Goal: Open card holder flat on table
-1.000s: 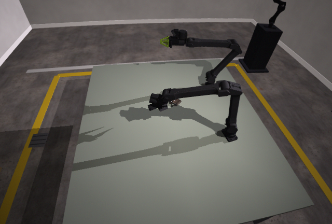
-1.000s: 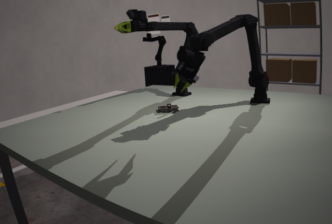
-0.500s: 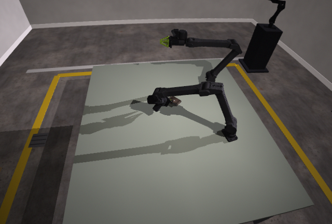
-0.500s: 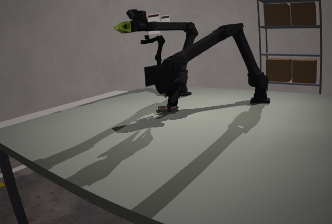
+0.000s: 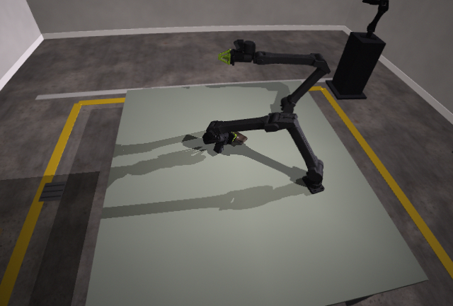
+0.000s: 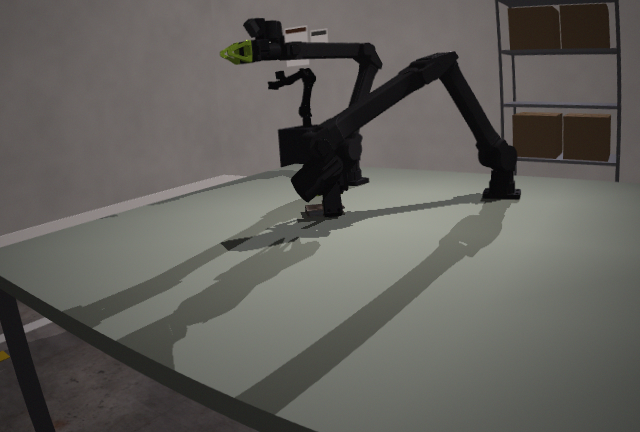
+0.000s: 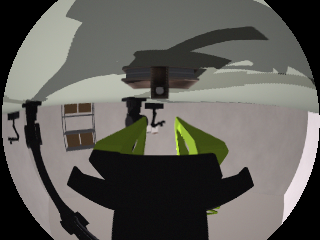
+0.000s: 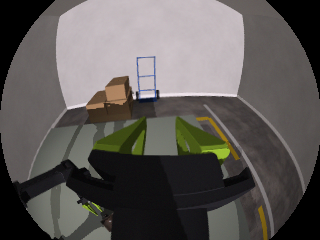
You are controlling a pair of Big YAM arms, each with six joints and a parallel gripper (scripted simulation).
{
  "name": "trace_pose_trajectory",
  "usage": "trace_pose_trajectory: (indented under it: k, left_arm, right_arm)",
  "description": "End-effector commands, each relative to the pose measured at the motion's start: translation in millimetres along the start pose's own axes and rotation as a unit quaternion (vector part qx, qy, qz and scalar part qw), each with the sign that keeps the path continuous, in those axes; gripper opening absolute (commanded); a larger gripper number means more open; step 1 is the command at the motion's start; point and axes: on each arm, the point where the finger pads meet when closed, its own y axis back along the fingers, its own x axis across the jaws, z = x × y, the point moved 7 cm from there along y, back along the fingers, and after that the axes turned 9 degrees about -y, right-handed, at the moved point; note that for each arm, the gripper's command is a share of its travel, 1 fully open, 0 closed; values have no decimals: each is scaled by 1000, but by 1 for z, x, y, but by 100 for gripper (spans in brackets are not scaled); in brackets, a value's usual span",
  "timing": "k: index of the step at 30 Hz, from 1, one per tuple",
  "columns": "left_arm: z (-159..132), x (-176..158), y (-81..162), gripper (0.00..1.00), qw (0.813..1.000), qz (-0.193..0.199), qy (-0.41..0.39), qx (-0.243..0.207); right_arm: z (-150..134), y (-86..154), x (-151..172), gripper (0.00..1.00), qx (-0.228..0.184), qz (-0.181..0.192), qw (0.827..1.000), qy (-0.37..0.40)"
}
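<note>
Two left fingers (image 5: 233, 135) (parted, grasping nothing) point toward the card holder (image 5: 241, 138) (image 6: 313, 208) (image 7: 136, 76) (image 8: 108, 222), nearby.

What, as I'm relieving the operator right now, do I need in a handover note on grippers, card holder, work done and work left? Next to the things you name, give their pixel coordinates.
Left gripper (image 5: 234, 136) (image 7: 161, 119) (image 8: 98, 212): partly open, holding nothing, low beside the card holder.
Right gripper (image 5: 220, 56) (image 6: 222, 53) (image 7: 212, 211) (image 8: 161, 119): partly open, holding nothing, raised.
Card holder (image 5: 240, 137) (image 6: 312, 207) (image 7: 140, 80) (image 8: 108, 221): on the table, looks closed, strap across its edge.
Done: no opening visible.
Left: undo strap if fastened, open flat, release, move clear.
</note>
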Motion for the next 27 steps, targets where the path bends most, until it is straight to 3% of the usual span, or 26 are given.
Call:
trace_pose_trajectory:
  k: [1, 6, 10, 14, 19, 27]
  left_arm:
    - [6, -7, 1, 36, 1000, 3, -2, 0]
    - [13, 3, 1, 36, 1000, 3, 15, 5]
    - [-11, -1, 17, 36, 1000, -15, -10, -13]
    - [-19, -7, 14, 36, 1000, -11, -18, -14]
    - [-5, -4, 9, 36, 1000, -7, -4, -8]
    - [17, 1, -21, 36, 1000, 1, 10, 1]
  right_arm:
    - [20, 1, 3, 36, -20, 3, 1000, 0]
    - [20, 1, 3, 36, -20, 3, 1000, 0]
    - [20, 1, 3, 36, -20, 3, 1000, 0]
    - [20, 1, 3, 36, -20, 3, 1000, 0]
    - [20, 1, 3, 36, -20, 3, 1000, 0]
    - [20, 1, 3, 36, -20, 3, 1000, 0]
